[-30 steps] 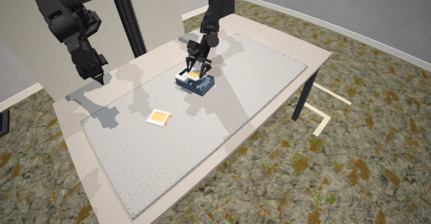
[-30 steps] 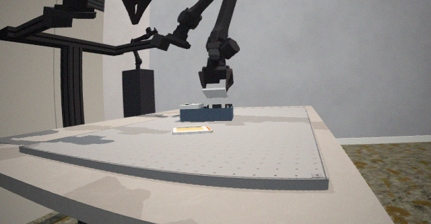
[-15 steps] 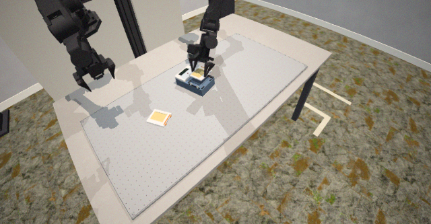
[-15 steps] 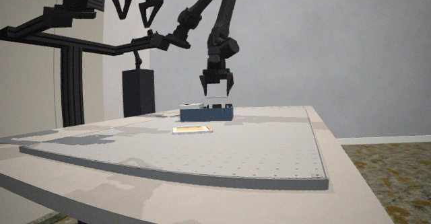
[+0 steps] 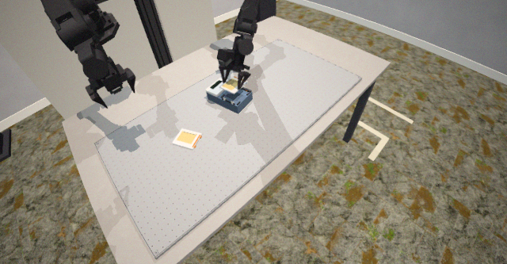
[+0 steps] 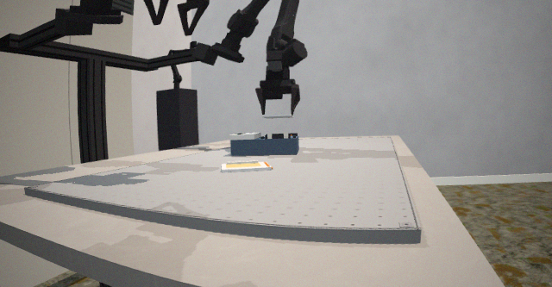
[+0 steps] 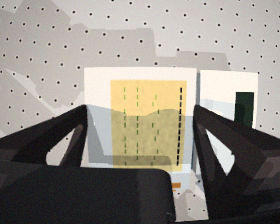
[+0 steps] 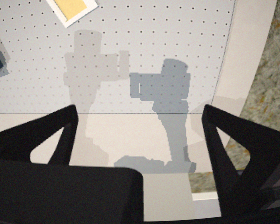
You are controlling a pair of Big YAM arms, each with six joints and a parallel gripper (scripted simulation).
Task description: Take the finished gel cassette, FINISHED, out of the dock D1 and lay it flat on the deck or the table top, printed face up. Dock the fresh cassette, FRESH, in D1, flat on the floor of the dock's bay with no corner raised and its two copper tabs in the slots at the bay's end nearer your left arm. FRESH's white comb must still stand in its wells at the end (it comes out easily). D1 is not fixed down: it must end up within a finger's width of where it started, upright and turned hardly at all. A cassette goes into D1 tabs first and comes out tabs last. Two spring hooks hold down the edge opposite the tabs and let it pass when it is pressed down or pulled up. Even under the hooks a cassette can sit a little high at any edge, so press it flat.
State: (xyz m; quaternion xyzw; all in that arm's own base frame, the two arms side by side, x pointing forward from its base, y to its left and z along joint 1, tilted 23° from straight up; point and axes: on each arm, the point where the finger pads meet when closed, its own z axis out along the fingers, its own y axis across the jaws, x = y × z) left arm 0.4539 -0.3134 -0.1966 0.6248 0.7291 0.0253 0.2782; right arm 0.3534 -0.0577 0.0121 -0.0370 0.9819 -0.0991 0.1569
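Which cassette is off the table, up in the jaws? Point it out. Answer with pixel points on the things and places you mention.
The one with dark and green dashes on its gel point(image 5: 230, 86) point(image 6: 278, 116) point(image 7: 148, 115), above the dock point(image 5: 238, 107) point(image 6: 264, 147); the other lies flat.
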